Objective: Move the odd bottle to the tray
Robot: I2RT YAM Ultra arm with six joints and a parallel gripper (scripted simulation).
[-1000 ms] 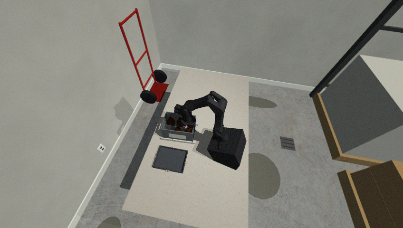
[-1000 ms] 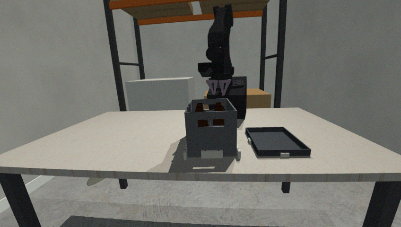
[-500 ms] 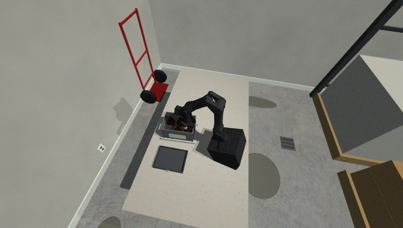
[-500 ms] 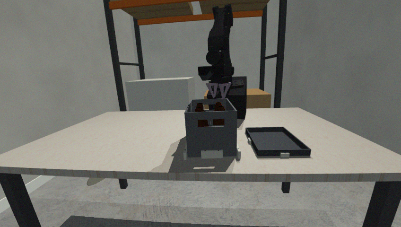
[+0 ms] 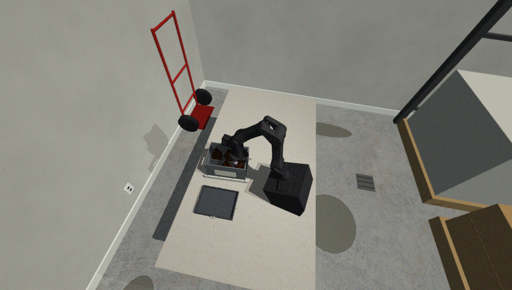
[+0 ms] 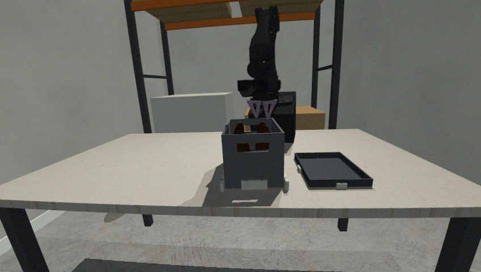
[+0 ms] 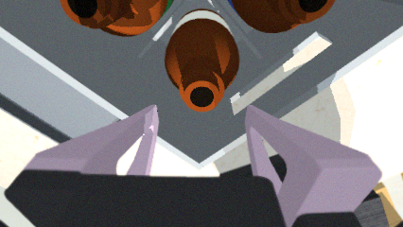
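A dark grey crate (image 6: 252, 158) stands on the table and holds brown bottles. In the wrist view, one brown bottle (image 7: 202, 61) stands in the crate's near corner cell, its open mouth (image 7: 201, 96) just ahead of my fingers. Two more bottles (image 7: 113, 14) (image 7: 284, 11) show partly at the top edge. My gripper (image 7: 201, 113) is open and empty, with its purple fingers either side of that bottle's mouth and above it. In the exterior view the gripper (image 6: 262, 109) hangs just above the crate's back rim. The black tray (image 6: 332, 169) lies empty to the right of the crate.
The arm's black base (image 5: 287, 186) stands on the table behind the crate. A red hand truck (image 5: 179, 75) leans on the wall. A shelf rack with boxes (image 6: 232, 13) stands behind the table.
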